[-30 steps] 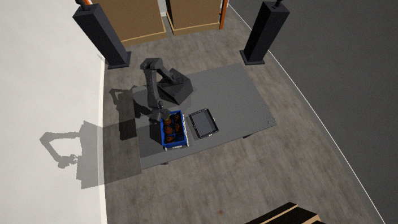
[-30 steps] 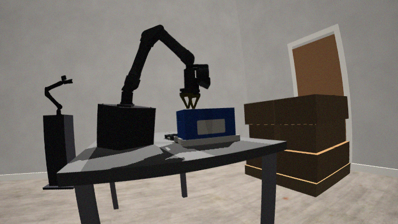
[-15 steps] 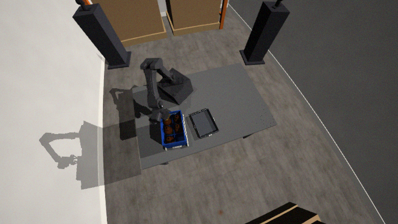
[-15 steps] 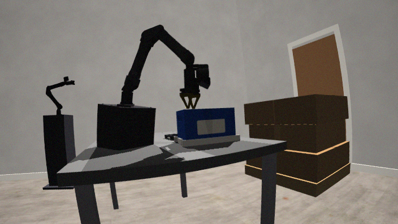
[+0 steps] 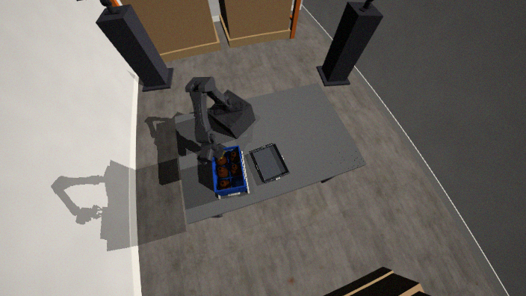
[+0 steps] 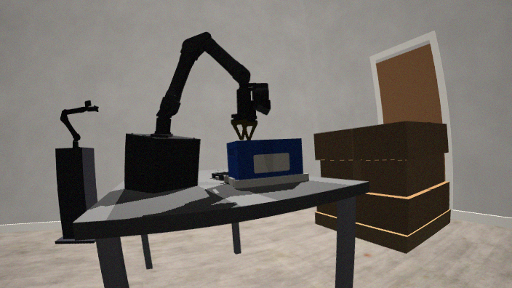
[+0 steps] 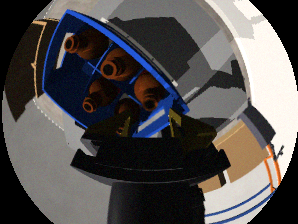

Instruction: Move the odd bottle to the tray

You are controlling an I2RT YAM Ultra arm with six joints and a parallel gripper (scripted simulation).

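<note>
Brown bottles (image 5: pixel 223 171) stand upright in the blue crate (image 5: pixel 244 179), right under the fingers (image 6: pixel 244 135), which hang partly open, holding nothing.

The gray table (image 5: pixel 321 131) holds the blue crate (image 5: pixel 244 184), the dark tray (image 5: pixel 269 163) beside it, and the arm's black base (image 5: pixel 239 121).

Bottle necks (image 7: pixel 109 68) too small to compare thickness.

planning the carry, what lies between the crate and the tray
Only a narrow strip of bare grey table; the top view shows the blue crate and the dark tray side by side, with nothing between them.
</note>
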